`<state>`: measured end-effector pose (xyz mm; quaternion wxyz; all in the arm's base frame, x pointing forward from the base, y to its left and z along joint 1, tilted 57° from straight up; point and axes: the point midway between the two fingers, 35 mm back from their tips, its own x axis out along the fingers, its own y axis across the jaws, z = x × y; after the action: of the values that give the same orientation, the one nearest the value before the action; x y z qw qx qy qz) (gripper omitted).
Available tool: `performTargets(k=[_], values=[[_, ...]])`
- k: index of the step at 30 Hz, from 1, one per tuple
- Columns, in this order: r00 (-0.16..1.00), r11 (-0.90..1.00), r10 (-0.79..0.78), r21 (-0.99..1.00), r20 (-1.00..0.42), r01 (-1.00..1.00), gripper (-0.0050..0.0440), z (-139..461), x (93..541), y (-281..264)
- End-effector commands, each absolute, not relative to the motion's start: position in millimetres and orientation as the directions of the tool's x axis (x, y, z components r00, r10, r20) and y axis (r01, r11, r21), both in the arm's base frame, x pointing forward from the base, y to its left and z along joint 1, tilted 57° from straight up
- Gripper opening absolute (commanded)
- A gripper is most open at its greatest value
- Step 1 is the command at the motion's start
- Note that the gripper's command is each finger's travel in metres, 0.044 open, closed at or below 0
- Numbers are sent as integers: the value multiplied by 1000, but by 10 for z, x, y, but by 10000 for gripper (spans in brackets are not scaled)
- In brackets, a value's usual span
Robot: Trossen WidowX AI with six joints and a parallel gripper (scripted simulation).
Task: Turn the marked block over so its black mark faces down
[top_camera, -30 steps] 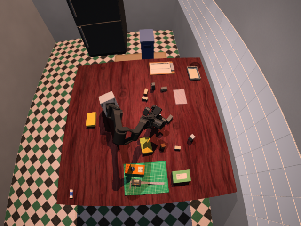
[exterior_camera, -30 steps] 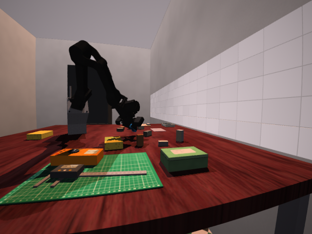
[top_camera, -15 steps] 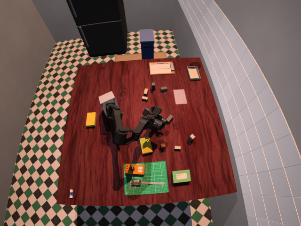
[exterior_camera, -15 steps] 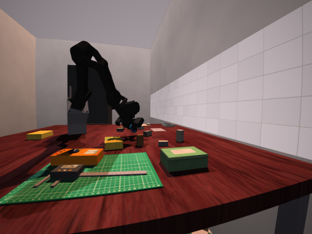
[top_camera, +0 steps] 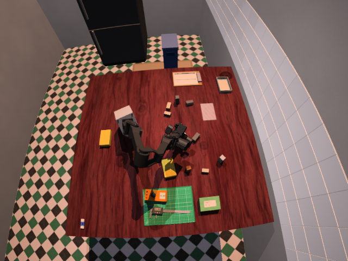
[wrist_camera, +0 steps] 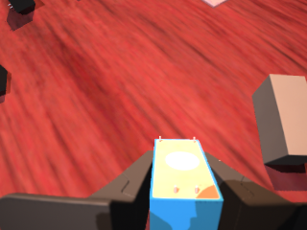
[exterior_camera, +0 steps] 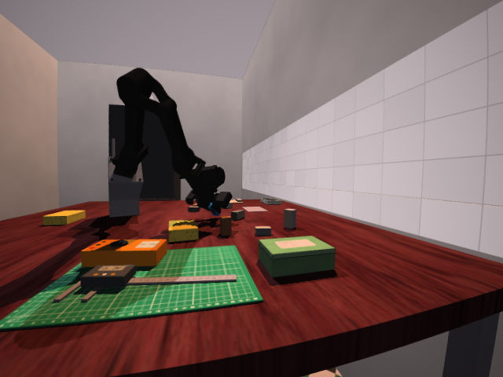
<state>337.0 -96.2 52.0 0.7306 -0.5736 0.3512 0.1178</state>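
My gripper (wrist_camera: 177,157) is shut on a blue block (wrist_camera: 184,184) with a cream face that carries a white oval and an orange corner. No black mark shows on the faces I see. The block also shows as a blue bit under the fingers in the exterior view (exterior_camera: 213,208), held a little above the table. In the top view the gripper (top_camera: 187,141) is over the table's middle and hides the block. A grey-tan block (wrist_camera: 282,122) stands close to the right of the fingers, and shows in the top view too (top_camera: 196,136).
A yellow sponge (top_camera: 168,167), a small brown block (top_camera: 188,168), a tan block (top_camera: 205,171) and a grey block (top_camera: 221,159) lie in front of the gripper. Several small blocks (top_camera: 176,104) and a pink sheet (top_camera: 208,111) lie behind. A green mat (top_camera: 168,205) and a green box (top_camera: 209,203) are near the front edge.
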Motion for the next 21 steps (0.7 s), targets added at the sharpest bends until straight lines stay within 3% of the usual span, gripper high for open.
performTargets(k=[1, 21], values=[[734, 309, -230, -763, -639, -568, -50, 543, 3401, -989], [734, 309, -231, -763, -639, -567, -50, 512, 3416, -1035]])
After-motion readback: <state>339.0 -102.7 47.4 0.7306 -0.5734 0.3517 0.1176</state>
